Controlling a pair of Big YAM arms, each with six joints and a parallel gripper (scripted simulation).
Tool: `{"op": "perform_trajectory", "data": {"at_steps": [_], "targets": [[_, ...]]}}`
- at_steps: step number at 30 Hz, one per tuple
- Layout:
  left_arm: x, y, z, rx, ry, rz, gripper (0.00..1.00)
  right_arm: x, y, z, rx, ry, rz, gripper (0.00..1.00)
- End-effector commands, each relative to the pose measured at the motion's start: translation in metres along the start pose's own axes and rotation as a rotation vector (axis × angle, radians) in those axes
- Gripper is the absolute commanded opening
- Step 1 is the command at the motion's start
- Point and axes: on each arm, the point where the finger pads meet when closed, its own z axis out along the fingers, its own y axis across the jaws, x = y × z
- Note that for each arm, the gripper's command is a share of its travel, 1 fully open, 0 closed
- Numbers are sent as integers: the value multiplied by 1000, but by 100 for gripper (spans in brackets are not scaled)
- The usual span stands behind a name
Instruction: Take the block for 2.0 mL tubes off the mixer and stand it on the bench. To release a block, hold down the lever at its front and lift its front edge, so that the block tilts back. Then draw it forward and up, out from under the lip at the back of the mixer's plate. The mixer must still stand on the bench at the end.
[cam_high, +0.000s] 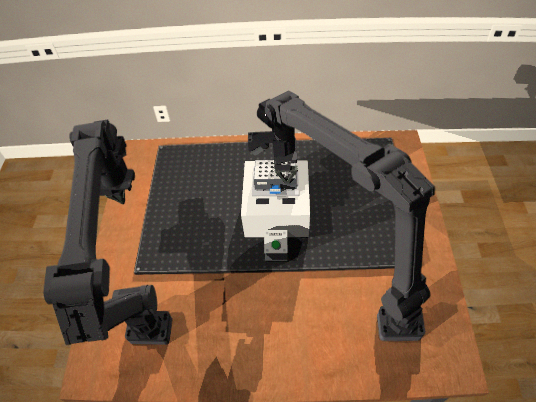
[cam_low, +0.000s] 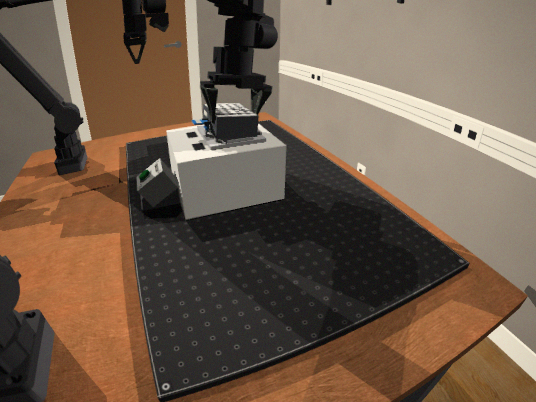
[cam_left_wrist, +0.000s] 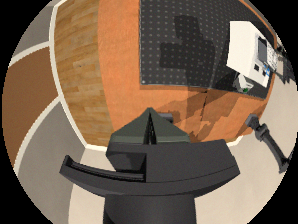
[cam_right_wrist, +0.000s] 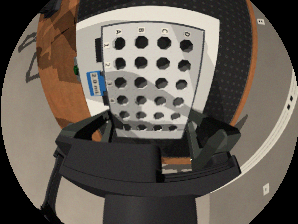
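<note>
You are holding the right gripper (cam_high: 287, 180) (cam_low: 234, 114) (cam_left_wrist: 272, 60) (cam_right_wrist: 150, 111) clamped on the block (cam_high: 261, 169) (cam_low: 237, 125) (cam_left_wrist: 271, 57) (cam_right_wrist: 150, 75), one finger at its front side and the other at its back, near one end. The block is sitting on the plate (cam_high: 256, 192) (cam_low: 240, 143) on top of the mixer (cam_high: 275, 222) (cam_low: 230, 172) (cam_left_wrist: 242, 45) (cam_right_wrist: 212, 40), its holes facing up, and it is looking level. The blue lever (cam_high: 275, 190) (cam_low: 201, 122) (cam_left_wrist: 266, 71) (cam_right_wrist: 94, 83) is jutting from the block's front, beside the front finger; you cannot tell whether that finger is touching it. The lip at the back is too hidden to judge.

The mixer is standing upright on the dark mat (cam_high: 190, 165) (cam_low: 250, 280) (cam_left_wrist: 160, 50) (cam_right_wrist: 235, 75), with the green-button box (cam_high: 276, 255) (cam_low: 162, 190) (cam_left_wrist: 244, 82) just before it. Your left gripper (cam_high: 123, 201) (cam_low: 136, 61) (cam_left_wrist: 150, 111) is hanging well apart from the mixer, its fingers together and gripping nothing.
</note>
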Motion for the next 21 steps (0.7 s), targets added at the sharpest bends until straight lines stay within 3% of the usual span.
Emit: {"op": "perform_trajectory", "data": {"at_steps": [1,21], "targets": [[2,1,2,0,16,3,0,-18,-17,-78,138,-93,1,0],[-7,3,-15,-7,-30,3,0,-17,-17,-77,135,-91,1,0]]}}
